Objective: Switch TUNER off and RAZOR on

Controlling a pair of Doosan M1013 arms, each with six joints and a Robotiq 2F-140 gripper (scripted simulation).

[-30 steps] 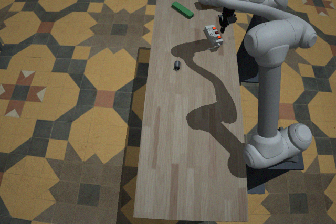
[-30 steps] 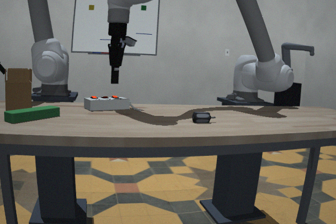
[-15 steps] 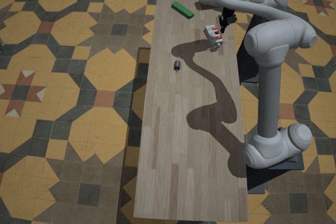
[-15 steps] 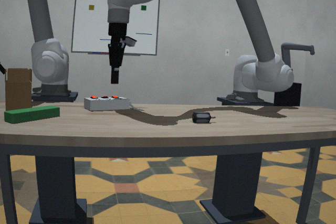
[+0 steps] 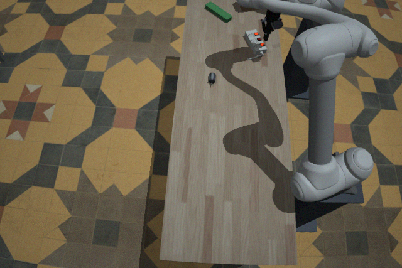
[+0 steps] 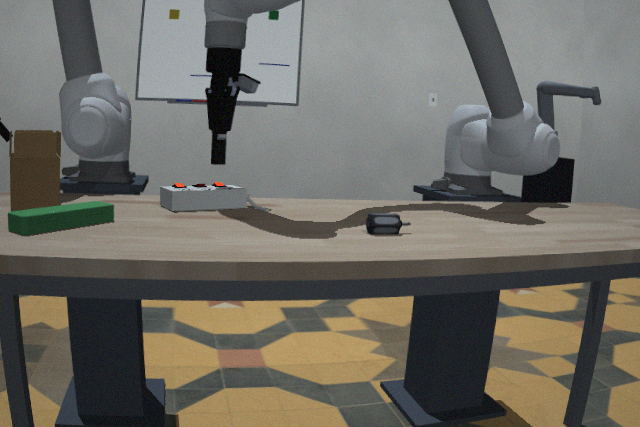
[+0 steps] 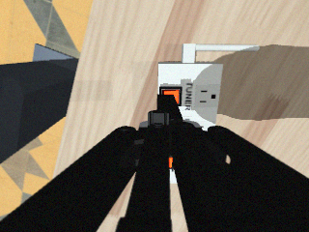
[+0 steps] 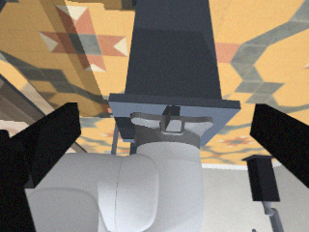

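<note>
The power strip (image 5: 251, 42) (image 6: 204, 200) (image 7: 208, 72) sits on the bench (image 5: 201, 226) (image 6: 310, 267) (image 7: 121, 29), right way up, its switches and outlets facing the ceiling. It is a pale, boxy thing with three rocker switches in a row. The TUNER switch (image 5: 262, 44) (image 6: 219, 184) (image 7: 170, 93), at the end where the white cord (image 5: 256, 58) (image 6: 258, 207) (image 7: 224, 47) comes out, glows orange, so it is lit. The middle switch (image 5: 259, 39) (image 6: 199, 185) is dark red, unlit. The switch at the far end (image 5: 255, 33) (image 6: 178, 185) (image 7: 170, 162) glows orange too. A shadow falls over part of the strip's outlet side by the TUNER lettering.

My left claw (image 5: 266, 37) (image 6: 218, 161) (image 7: 164, 107) points straight down above the strip, its fingers brought together with nothing between them. In the exterior view there is air between my fingertips and the switches, so I touch nothing. From my own wrist, the black fingers cover the middle of the strip, and I cannot read the labels there.

My right claw (image 8: 166, 119) is spread wide, its fingers well apart and holding nothing, away from the strip.

Also on the bench lie a green block (image 5: 218, 12) (image 6: 62, 218) and a small dark ribbed object (image 5: 211, 78) (image 6: 383, 223), both apart from the strip.
</note>
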